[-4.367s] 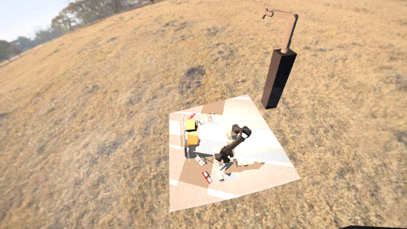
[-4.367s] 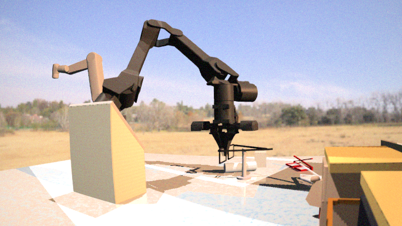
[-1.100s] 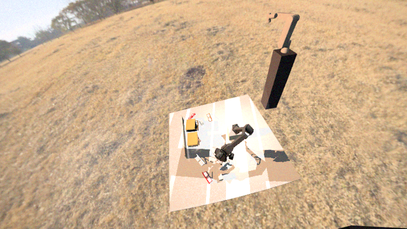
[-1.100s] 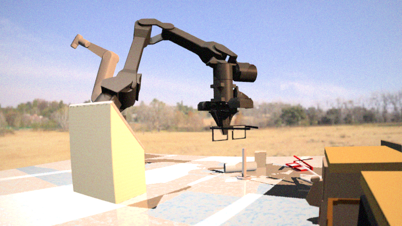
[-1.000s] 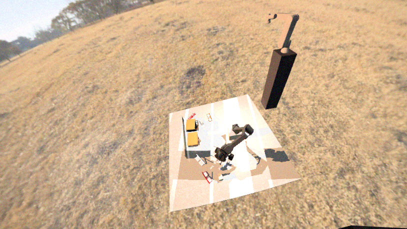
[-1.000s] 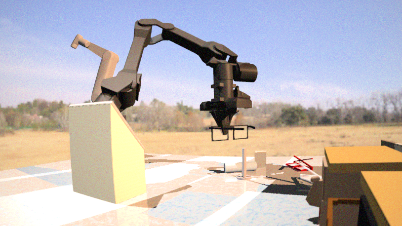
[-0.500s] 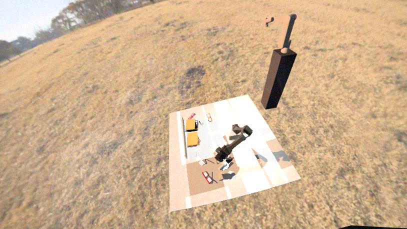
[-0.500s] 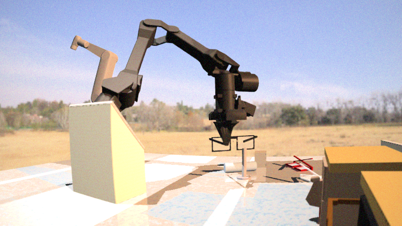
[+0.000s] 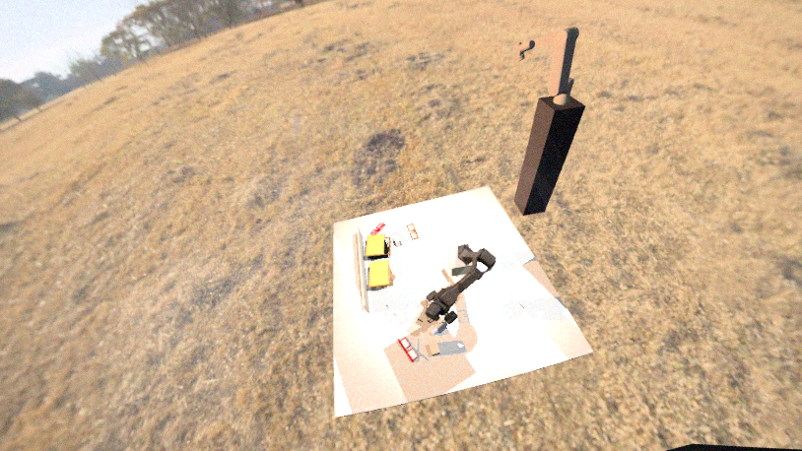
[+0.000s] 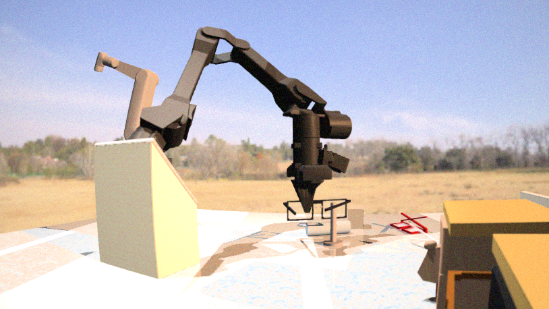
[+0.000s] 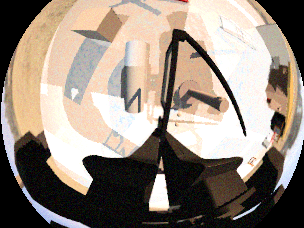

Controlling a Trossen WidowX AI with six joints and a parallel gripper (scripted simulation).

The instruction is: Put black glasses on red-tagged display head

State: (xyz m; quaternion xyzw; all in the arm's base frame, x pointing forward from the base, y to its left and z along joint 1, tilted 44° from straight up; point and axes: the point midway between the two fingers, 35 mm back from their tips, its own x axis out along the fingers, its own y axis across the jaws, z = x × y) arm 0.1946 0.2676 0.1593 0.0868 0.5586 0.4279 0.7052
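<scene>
My gripper (image 10: 307, 210) (image 11: 159, 132) is shut on the black glasses (image 10: 300, 219) (image 11: 170, 85) near the middle of their front. They hang above the table, lenses down, temples pointing sideways and toward the exterior camera. Two yellow-topped blocks (image 9: 375, 245) (image 9: 378, 273), probably the display heads, stand well away from the gripper. They also show at the right in the exterior view (image 10: 495, 216) (image 10: 525, 249). A brown wedge (image 10: 429, 265) sticks out beside one. I cannot tell which head bears the red tag.
A thin post (image 10: 333, 227) stands close below the glasses, beside a lying cylinder (image 10: 316, 229) (image 11: 135, 75). Red glasses (image 9: 405, 347) (image 10: 411, 227) lie beyond. Orange glasses (image 9: 412, 230) and more red ones (image 9: 377, 228) lie near the heads. A panel (image 9: 362, 269) stands behind the heads.
</scene>
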